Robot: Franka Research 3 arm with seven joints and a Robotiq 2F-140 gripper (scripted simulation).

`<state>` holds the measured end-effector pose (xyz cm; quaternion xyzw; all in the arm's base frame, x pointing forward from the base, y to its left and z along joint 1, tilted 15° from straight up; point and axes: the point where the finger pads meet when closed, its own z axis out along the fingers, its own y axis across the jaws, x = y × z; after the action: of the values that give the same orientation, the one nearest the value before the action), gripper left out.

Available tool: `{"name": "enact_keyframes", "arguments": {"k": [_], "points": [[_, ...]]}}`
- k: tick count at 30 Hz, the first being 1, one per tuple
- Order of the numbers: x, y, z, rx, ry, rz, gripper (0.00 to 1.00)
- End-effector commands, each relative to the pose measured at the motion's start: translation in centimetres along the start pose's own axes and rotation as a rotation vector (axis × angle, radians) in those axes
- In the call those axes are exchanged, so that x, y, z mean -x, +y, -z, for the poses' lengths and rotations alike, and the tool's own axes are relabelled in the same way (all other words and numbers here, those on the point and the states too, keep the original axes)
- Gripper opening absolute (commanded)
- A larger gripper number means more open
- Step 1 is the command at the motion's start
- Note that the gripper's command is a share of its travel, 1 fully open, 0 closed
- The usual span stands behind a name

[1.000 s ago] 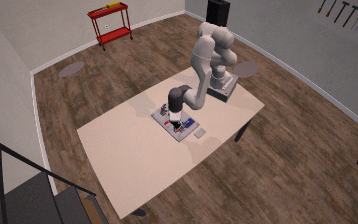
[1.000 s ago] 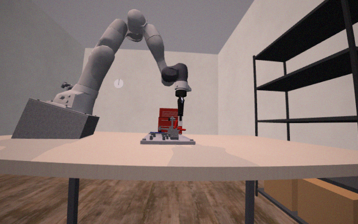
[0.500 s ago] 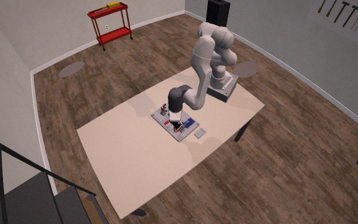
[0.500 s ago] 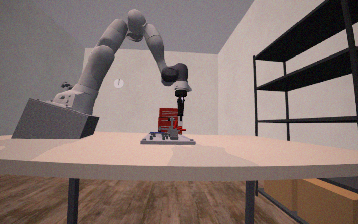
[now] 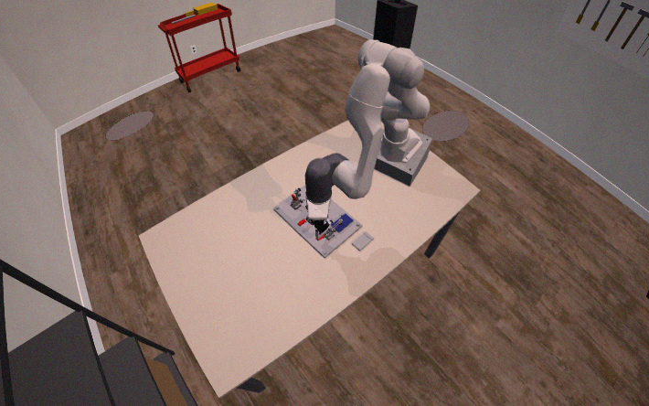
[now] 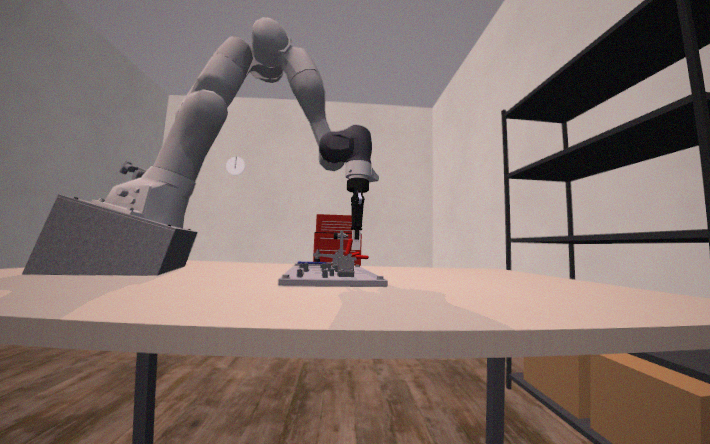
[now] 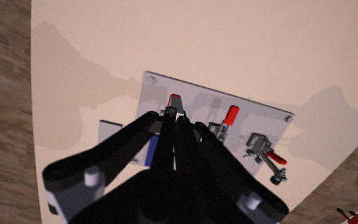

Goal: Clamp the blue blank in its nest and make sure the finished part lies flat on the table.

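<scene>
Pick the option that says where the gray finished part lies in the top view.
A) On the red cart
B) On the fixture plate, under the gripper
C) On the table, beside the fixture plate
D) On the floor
C: the finished part lies on the table, just off the edge of the fixture plate.

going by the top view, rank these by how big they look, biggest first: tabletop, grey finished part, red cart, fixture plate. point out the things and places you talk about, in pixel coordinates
1. tabletop (image 5: 246, 282)
2. fixture plate (image 5: 294, 226) and red cart (image 5: 207, 66): unsure, the cart stands farther off and is mostly open frame
3. grey finished part (image 5: 362, 240)
</scene>
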<state>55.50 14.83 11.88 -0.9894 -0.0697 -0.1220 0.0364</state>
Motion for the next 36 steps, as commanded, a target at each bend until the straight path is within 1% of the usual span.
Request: {"name": "enact_keyframes", "arguments": {"k": [1,7,20,36], "points": [[0.0,0.0,0.1,0.000,0.002,-0.002,0.00],[0.0,0.0,0.1,0.000,0.002,-0.002,0.00],[0.0,0.0,1.1,0.000,0.002,-0.002,0.00],[0.0,0.0,1.1,0.000,0.002,-0.002,0.00]]}}
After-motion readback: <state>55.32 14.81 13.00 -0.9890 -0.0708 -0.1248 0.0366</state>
